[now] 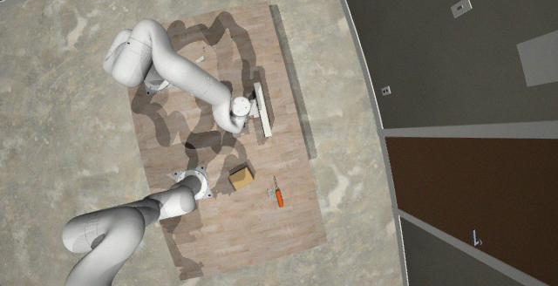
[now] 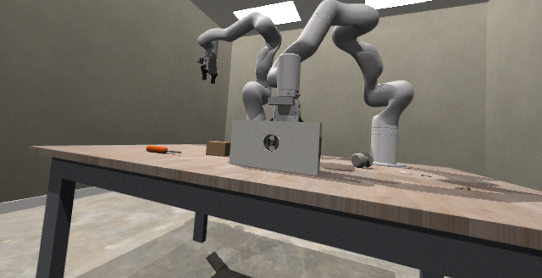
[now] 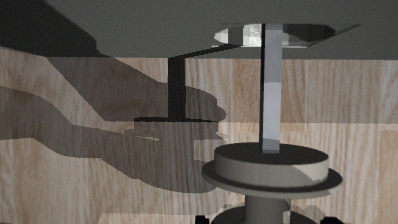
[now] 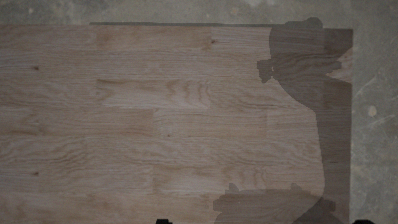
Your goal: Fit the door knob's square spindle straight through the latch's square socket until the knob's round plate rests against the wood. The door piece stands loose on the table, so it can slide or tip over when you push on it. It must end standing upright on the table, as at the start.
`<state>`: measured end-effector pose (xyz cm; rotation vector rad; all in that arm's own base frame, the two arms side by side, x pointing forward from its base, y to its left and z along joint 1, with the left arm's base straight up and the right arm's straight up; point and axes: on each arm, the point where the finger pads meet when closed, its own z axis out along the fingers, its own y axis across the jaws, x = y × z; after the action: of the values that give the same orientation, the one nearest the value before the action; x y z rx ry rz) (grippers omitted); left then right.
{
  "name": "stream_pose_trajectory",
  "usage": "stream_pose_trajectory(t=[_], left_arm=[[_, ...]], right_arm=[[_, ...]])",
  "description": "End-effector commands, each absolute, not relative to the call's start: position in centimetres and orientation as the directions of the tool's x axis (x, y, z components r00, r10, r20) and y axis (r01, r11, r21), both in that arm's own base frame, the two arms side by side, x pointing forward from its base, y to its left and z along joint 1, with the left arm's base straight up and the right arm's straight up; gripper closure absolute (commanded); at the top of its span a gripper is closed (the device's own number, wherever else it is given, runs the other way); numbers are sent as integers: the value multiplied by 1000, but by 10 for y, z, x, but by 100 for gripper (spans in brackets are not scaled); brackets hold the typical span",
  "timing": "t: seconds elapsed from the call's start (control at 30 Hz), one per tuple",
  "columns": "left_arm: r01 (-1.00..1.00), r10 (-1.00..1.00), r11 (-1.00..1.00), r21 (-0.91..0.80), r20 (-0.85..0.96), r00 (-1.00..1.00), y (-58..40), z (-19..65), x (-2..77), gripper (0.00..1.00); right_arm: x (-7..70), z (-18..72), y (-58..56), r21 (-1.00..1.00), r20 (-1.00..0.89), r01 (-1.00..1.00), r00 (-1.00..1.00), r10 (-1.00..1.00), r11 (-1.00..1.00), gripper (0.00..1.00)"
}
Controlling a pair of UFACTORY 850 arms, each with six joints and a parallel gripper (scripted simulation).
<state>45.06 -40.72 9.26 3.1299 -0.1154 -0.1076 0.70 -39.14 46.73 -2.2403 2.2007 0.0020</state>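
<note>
Pointing at the door piece [image 1: 262,109] [image 2: 250,142] [image 3: 125,25], the square spindle [image 3: 271,100] sticks straight out from the knob [image 3: 272,172], and both are up off the table [image 1: 283,225] [image 2: 127,159] [image 3: 350,95] [image 4: 125,150]. The left gripper [image 1: 253,109] [image 2: 287,110] [image 3: 267,220] holds the knob, with one fingertip on each side of its round handle. The knob's round plate [image 3: 212,181] is in front of the fingertips, on the side near the door piece. The far end of the spindle is at the round hole [image 2: 271,142] [image 3: 240,36], but how deep it goes into the socket is too hard to tell. A gap shows between the round plate and the wood.

The door piece stands up on the table. The right gripper [image 2: 208,79] [image 4: 262,221] is wide open with nothing in it, up high and well apart from the knob. A tan block [image 1: 241,179] [image 2: 218,148] and an orange screwdriver [image 1: 279,198] [image 2: 157,149] lie on the table. Another round knob piece [image 2: 361,159] lies near the left arm's base.
</note>
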Motion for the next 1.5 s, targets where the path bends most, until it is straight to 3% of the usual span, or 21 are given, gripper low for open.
stream_pose_trajectory(t=[0.0,1.47], left_arm=[[-73,-74,-997,12,-66,995,-408,94,452,39],[-73,-74,-997,12,-66,995,-409,94,460,39]], right_arm=[[7,468,-392,0,0,-1000,18,-1000,-18,0],[7,468,-392,0,0,-1000,18,-1000,-18,0]])
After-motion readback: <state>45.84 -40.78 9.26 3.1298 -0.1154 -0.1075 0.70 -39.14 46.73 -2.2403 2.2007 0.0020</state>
